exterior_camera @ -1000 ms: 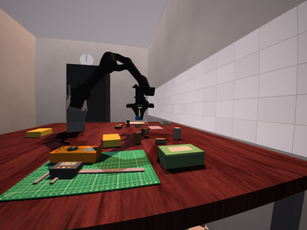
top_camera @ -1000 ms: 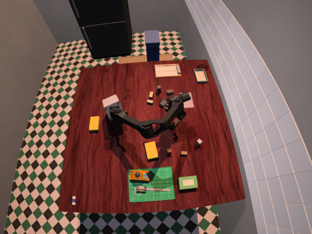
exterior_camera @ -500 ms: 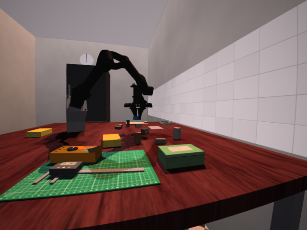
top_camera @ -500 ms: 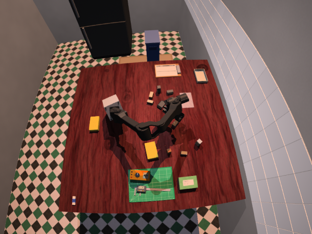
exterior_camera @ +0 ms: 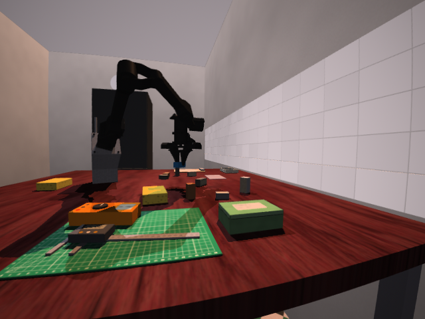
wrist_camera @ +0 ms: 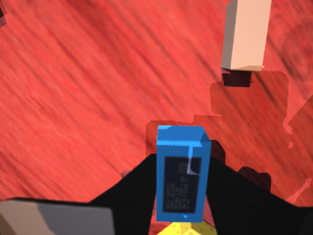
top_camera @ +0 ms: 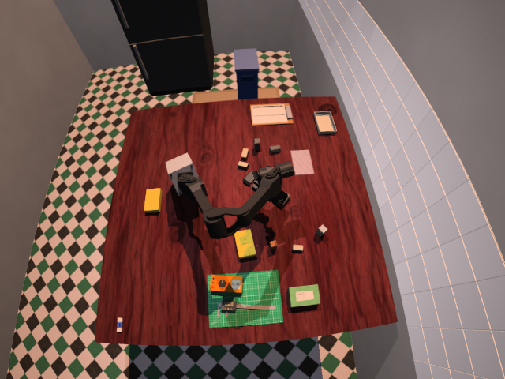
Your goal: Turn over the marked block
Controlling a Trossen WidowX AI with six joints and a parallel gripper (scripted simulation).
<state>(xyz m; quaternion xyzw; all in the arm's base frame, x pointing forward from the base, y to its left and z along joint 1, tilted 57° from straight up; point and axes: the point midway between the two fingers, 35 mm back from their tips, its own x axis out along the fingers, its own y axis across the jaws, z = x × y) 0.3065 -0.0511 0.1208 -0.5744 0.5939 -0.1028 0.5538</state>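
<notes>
The marked block [wrist_camera: 182, 171] is blue with a black mark on the face turned toward the wrist camera. My gripper [wrist_camera: 180, 161] is shut on it and holds it upright, clear above the red-brown table top. In the exterior view the gripper [exterior_camera: 178, 160] points straight down over the far middle of the table, with the blue block [exterior_camera: 178, 165] showing at its tips. In the overhead view the arm's wrist [top_camera: 267, 183] covers the block. A tan block [wrist_camera: 245, 34] stands on the table ahead of the held block.
Small tan blocks [top_camera: 243, 159] and grey blocks [top_camera: 274, 149] lie just beyond the gripper, with a pink sheet [top_camera: 302, 162] to its right. A yellow sponge [top_camera: 245, 243], more small blocks [top_camera: 297, 247], a green mat [top_camera: 245, 298] and a green box [top_camera: 304, 295] lie nearer the front.
</notes>
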